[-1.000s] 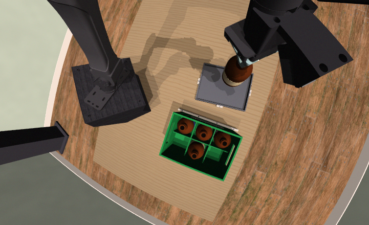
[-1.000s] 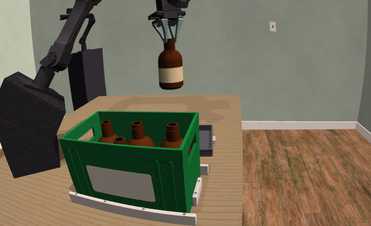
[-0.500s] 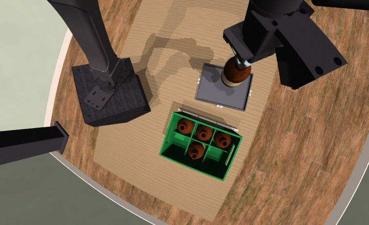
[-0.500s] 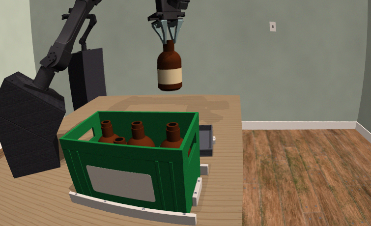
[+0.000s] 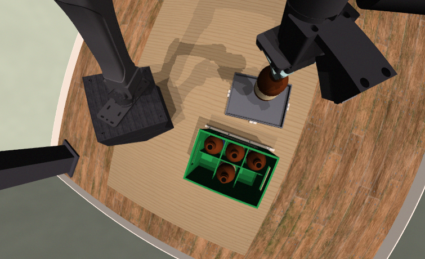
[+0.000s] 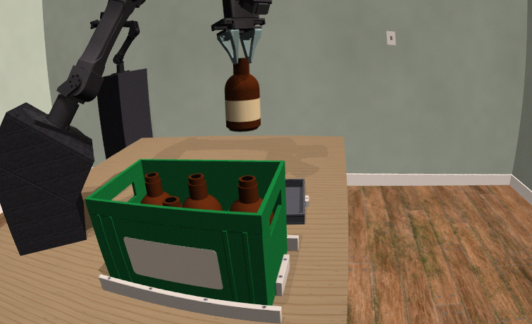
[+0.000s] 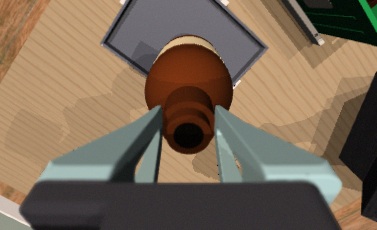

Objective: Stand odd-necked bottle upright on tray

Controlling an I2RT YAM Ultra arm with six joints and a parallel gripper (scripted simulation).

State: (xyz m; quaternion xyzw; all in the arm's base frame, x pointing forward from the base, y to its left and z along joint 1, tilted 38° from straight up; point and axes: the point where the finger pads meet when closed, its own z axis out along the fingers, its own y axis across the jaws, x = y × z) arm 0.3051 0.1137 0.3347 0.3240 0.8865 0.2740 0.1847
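Observation:
My gripper (image 6: pixel 242 60) (image 7: pixel 188 114) is shut on the neck of a brown bottle (image 5: pixel 269 84) (image 6: pixel 242 99) (image 7: pixel 189 85) with a cream label. The bottle hangs upright, high above the grey tray (image 5: pixel 246 107) (image 6: pixel 296 201) (image 7: pixel 134 35). In the overhead view it sits over the tray's far right part. The green crate (image 5: pixel 265 190) (image 6: pixel 187 245) stands in front of the tray with several brown bottles upright in it, among them three in the back row (image 5: pixel 213 145) (image 5: pixel 235 152) (image 5: pixel 256 160) and one in the front row (image 5: pixel 225 173).
The black arm base (image 5: pixel 127 106) (image 6: pixel 38 177) stands left of the crate. A white fence (image 6: pixel 187 299) borders the crate's front and sides. A black post (image 5: pixel 27 164) reaches in from the left. The table's right edge (image 6: pixel 345 225) drops to the wooden floor.

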